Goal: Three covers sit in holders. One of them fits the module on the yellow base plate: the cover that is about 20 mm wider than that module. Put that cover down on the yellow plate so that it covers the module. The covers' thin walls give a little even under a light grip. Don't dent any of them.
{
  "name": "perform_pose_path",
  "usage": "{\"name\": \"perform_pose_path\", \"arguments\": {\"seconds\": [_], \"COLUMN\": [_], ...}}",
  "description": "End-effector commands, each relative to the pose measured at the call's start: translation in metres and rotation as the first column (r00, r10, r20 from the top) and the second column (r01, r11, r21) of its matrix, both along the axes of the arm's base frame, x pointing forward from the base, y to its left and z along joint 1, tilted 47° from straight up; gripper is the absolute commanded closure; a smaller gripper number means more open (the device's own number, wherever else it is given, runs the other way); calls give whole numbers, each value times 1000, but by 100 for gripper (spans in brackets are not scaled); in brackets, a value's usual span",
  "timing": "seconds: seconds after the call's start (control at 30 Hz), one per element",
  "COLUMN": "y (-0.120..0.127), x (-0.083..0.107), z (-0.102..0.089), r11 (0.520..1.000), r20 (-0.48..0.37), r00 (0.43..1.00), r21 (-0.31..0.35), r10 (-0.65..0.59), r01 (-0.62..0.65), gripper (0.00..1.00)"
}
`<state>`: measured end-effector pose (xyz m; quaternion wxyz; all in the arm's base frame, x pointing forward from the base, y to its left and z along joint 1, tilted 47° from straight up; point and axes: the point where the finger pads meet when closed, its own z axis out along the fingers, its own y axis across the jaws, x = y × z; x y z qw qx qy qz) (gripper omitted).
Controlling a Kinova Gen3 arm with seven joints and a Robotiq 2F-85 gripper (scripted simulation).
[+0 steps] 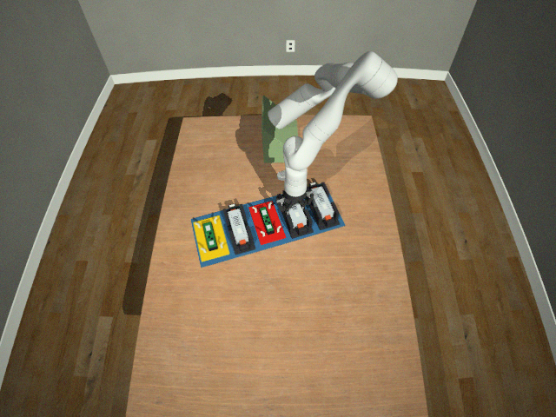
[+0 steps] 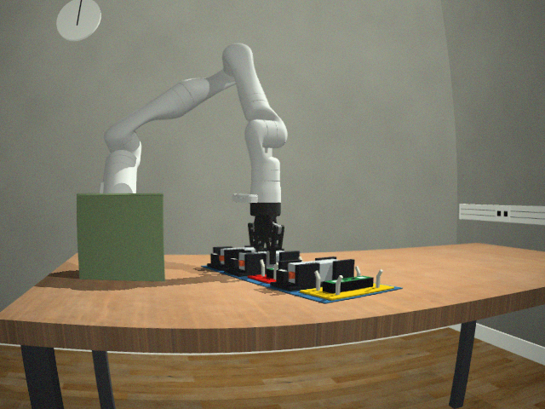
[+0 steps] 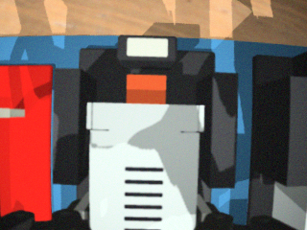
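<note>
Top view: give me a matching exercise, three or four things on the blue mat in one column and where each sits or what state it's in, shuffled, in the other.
Things
1. gripper
2. yellow plate
3. red plate
4. leftmost cover

Place or state
A. in the holder between the two coloured plates
B. far left end of the blue mat, carrying a green module
C. shut on the middle cover
D. between the leftmost cover's holder and the middle cover's holder

Pairs: 1-C, 2-B, 3-D, 4-A
</note>
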<state>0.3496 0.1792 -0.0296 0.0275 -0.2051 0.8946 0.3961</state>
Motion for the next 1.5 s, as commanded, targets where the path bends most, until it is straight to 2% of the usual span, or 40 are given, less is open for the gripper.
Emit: {"name": "perform_pose_path", "arguments": {"seconds": [0.0, 0.47, 0.8, 1.03, 1.37, 1.47], "y": [0, 0, -22, -22, -43, -43], "x": [0, 0, 4, 4, 7, 7], "z": [0, 0, 21, 21, 41, 41], "r11": [1000, 1000, 1000, 1000, 1000, 1000], "r20": [1, 1, 1, 1, 1, 1], "r00": [1000, 1000, 1000, 1000, 1000, 1000], "r21": [0, 0, 0, 0, 0, 0], "r10": [-1, -1, -1, -1, -1, -1], "r01": [1, 1, 1, 1, 1, 1], "gripper": [100, 100, 100, 100, 100, 100]}}
